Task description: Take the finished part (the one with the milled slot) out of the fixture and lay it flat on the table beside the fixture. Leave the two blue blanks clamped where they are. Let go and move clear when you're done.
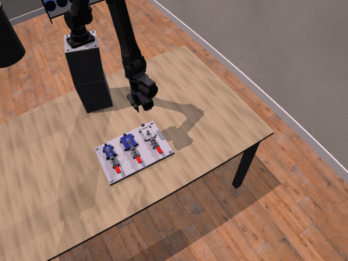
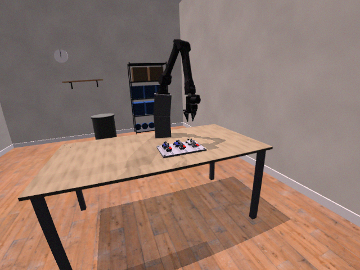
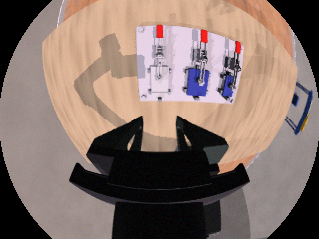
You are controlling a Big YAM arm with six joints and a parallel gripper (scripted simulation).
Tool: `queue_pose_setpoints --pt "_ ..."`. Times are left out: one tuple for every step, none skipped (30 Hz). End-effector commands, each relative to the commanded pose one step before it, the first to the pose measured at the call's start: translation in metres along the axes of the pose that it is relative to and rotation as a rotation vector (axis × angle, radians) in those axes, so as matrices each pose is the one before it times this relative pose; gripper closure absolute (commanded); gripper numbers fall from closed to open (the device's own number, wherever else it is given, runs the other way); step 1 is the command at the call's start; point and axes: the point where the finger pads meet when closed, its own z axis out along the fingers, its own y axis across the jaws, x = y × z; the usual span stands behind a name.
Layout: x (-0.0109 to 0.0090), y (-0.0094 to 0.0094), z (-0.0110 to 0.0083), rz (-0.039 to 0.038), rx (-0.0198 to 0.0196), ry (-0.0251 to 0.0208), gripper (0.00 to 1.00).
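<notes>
A grey fixture plate point(image 1: 130, 150) lies on the table with three red-handled toggle clamps. The silver finished part point(image 1: 145, 133) sits at its right station under a clamp. Two blue blanks point(image 1: 128, 140) point(image 1: 108, 149) sit clamped at the middle and left stations. My gripper point(image 1: 138, 106) hangs well above the table, behind the fixture, fingers partly open with nothing between them. In the wrist view the fingers frame bare table, with the silver part point(image 3: 155, 75) and the blue blanks point(image 3: 197, 80) point(image 3: 229, 82) farther ahead. The gripper point(image 2: 189, 116) is high over the fixture point(image 2: 181, 147) in the exterior view.
The arm's black pedestal point(image 1: 87, 74) stands on the table behind and left of the fixture. The table's right edge and a leg point(image 1: 244, 165) are to the right of the fixture. A shelf rack point(image 2: 145, 95) and a black bin point(image 2: 103, 125) stand beyond the table.
</notes>
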Motion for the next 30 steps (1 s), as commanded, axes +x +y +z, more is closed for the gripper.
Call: queue_pose_setpoints --pt "0.00036 0.0045 0.00684 -0.01238 -0.00332 0.0027 0.55" --pt "0.00022 0.00005 0.00012 -0.00044 0.00008 0.00032 0.55" --pt "0.00022 0.00005 0.00012 -0.00044 0.00008 0.00032 0.55" --pt "0.00022 0.00005 0.00012 -0.00044 0.00008 0.00032 0.55" --pt "0.00022 0.00005 0.00012 -0.00044 0.00008 0.00032 0.55" --pt "0.00033 0.00001 0.00012 -0.00038 0.00024 0.00078 0.55" --pt "0.00041 -0.00002 0.00012 -0.00035 0.00035 0.00112 0.55" --pt "0.0 0.0 0.0 0.0 0.0 0.0 0.55" --pt "0.0 0.0 0.0 0.0 0.0 0.0 0.55" --pt "0.00011 0.0001 0.00015 -0.00047 -0.00001 0.00003 0.55" --pt "-0.00099 0.00046 0.00019 -0.00037 -0.001 -0.00299 0.55" --pt "-0.00168 0.00087 0.00048 -0.00055 -0.00144 -0.00425 0.55" --pt "-0.00203 0.00091 0.00083 0.00024 -0.00114 -0.0034 0.55" --pt "-0.00307 0.00107 0.00123 0.00106 -0.00168 -0.00509 0.55" --pt "-0.00146 0.00051 0.00212 0.0019 -0.00081 -0.00249 0.55" --pt "0.00029 -0.00012 0.00301 0.00275 0.00014 0.00031 0.55" --pt "0.00032 -0.00013 0.00355 0.00325 0.00017 0.00036 0.55" --pt "0.00037 -0.00015 0.00402 0.00159 0.00019 0.00041 0.55" --pt "0.0004 -0.00017 0.00439 0.00005 0.00021 0.00044 0.55" --pt "0.00042 -0.00017 0.00464 0.00005 0.00022 0.00046 0.55" --pt "0.00042 -0.00018 0.00477 0.00005 0.00022 0.00046 0.55" --pt "0.00042 -0.00018 0.00477 0.00005 0.00022 0.00045 0.55" --pt "0.0004 -0.00017 0.00463 0.00005 0.00021 0.00043 0.55" --pt "0.00038 -0.00016 0.00437 0.00005 0.0002 0.0004 0.55" --pt "0.0 0.0 0.0 0.0 0.0 0.0 0.55" --pt "0.0 0.0 0.0 0.0 0.0 0.0 0.55" --pt "0.00034 -0.00014 0.004 0.00004 0.00018 0.00036 0.55" --pt "0.0003 -0.00013 0.00353 0.00004 0.00016 0.00032 0.55" --pt "0.00024 -0.0001 0.00298 0.00003 0.00013 0.00026 0.55" --pt "0.0002 -0.00009 0.00239 0.00002 0.00011 0.00021 0.55"
